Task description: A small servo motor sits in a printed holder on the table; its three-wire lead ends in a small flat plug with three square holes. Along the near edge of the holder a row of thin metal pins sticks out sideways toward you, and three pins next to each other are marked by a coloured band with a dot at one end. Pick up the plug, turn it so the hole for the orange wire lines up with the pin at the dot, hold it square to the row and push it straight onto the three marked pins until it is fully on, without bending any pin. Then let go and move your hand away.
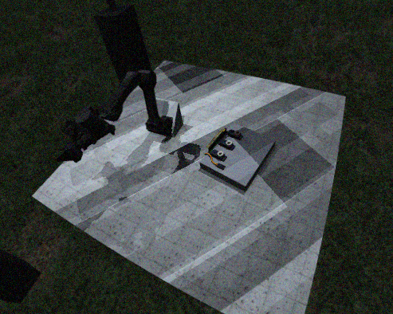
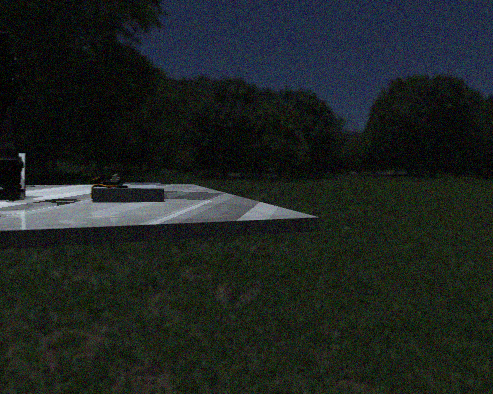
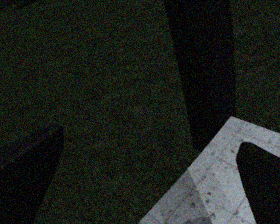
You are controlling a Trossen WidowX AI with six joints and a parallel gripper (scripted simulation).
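My gripper (image 1: 86, 144) (image 3: 153, 143) is open, with nothing between its fingers. It is raised over the left side of the table, well away from the holder. The grey holder block (image 1: 241, 170) (image 2: 133, 195) stands on the table. Dark servo-like parts with pale round hubs (image 1: 220, 153) sit on it. An orange lead (image 1: 210, 158) curves over its top to a small dark piece (image 1: 221, 166), which looks like the plug lying flat. A yellowish strip (image 1: 216, 139) runs along the holder's left edge. The pins, coloured band, dot and plug holes are too small and dark to tell.
The patterned table (image 1: 146, 233) (image 2: 193, 212) (image 3: 220, 175) ends at grass. An upright panel (image 1: 178, 117) stands by the arm's base, and a tall dark box (image 1: 123, 43) is behind the arm. Another dark box (image 1: 10, 274) is at the lower left.
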